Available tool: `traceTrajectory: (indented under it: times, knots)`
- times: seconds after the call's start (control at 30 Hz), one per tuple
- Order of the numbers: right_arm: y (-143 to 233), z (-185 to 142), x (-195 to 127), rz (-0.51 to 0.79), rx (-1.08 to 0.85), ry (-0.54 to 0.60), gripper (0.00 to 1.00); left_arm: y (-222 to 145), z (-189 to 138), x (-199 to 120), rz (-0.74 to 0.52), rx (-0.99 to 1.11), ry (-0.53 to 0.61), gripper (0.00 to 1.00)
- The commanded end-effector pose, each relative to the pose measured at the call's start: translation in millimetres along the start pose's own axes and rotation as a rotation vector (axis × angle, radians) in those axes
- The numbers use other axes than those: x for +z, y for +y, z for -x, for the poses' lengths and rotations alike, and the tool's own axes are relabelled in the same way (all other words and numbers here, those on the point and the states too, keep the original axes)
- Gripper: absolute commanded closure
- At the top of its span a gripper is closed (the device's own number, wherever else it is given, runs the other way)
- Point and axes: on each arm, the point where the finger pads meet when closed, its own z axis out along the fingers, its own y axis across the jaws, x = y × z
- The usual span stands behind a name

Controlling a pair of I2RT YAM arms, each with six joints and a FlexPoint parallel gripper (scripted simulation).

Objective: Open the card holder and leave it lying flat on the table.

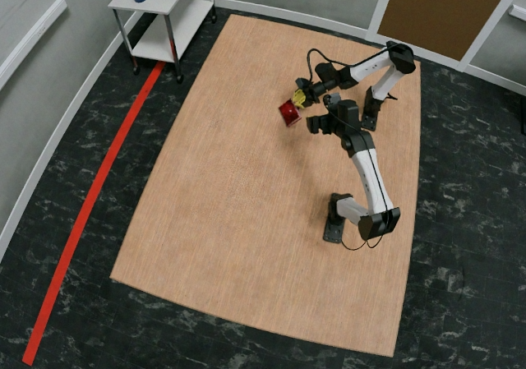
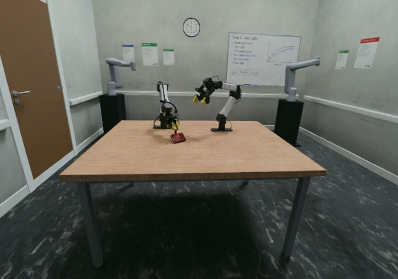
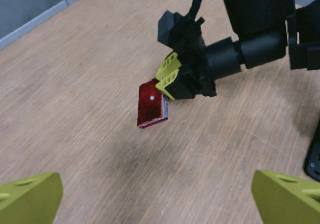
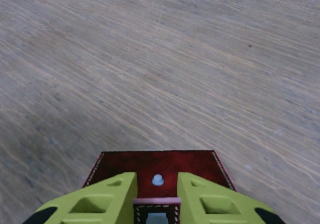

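Under right end effector [image 1: 299, 98] [image 2: 175, 125] [image 3: 169, 77] [image 4: 157, 196], card holder [image 1: 289, 113] [image 2: 178, 137] [image 3: 150, 103] [image 4: 125, 168], snap only in wrist views

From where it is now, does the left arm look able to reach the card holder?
Probably yes: the left pincer is open and near the card holder, though the right pincer could crowd it.

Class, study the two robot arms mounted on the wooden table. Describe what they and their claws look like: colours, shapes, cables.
Both arms match: smooth white, tube-like links joined by chunky black blocks, on flat, dark base plates. Thin black cables loop along each. The left claw and right claw have yellow-green, tapering fingers with cut-out slots.
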Motion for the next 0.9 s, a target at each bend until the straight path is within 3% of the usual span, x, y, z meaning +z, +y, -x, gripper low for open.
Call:
traceTrajectory:
  times: [0.0,0.13,0.3,0.87]
  knots:
    - [-1.8,19.5,2.6,-0.002,-0.005,-0.028,0.91,3.3,19.0,-10.5,0.002,-0.009,-0.044,0.00]
    - [-1.8,19.5,2.6,-0.002,-0.005,-0.028,0.91,4.4,20.7,-12.4,0.001,-0.007,-0.040,0.00]
    - [-0.9,43.5,-3.1,-0.002,-0.026,-0.094,0.91,9.1,23.3,-13.8,0.022,-0.025,-0.043,0.00]
    - [-0.6,66.7,45.3,-0.005,-0.007,-0.045,0.91,37.7,32.5,-20.6,0.136,-0.108,-0.048,0.00]
